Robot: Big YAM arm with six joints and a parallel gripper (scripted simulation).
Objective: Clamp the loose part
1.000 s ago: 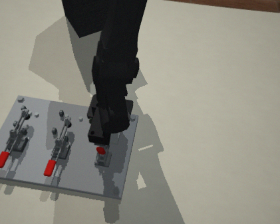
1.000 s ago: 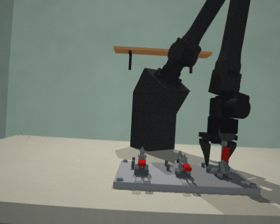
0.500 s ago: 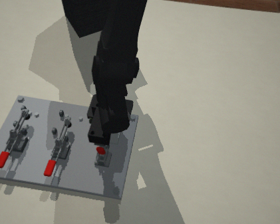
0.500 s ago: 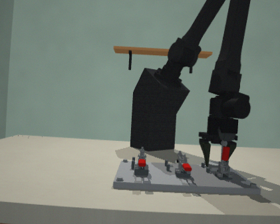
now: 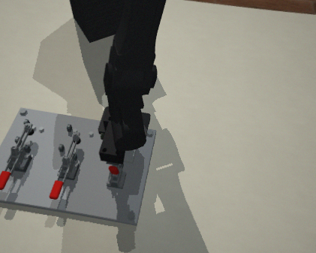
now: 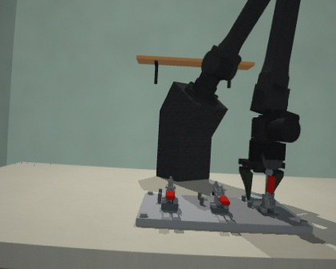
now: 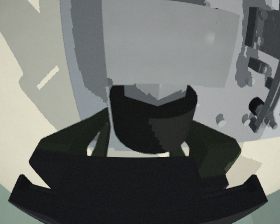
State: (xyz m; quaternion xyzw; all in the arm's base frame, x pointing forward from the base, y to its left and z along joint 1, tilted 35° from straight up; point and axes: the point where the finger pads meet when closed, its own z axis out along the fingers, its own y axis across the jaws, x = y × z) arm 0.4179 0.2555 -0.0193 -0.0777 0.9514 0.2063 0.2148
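Hand (image 5: 114, 144) (image 6: 262, 194) (image 7: 138, 112) clenched on part (image 7: 167, 131); I'm at the end nest toward counter's (image 6: 148, 250) front edge. Seating unclear; handle (image 5: 113, 170) (image 6: 270, 184) upright, lock left.

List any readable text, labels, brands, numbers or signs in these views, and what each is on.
None readable in any view.
Arm and gripper: no lettering shows; very dark, so faint marks can't be ruled out.
Fixture plate: no numbers or labels show.
Red handles: plain, though small here.
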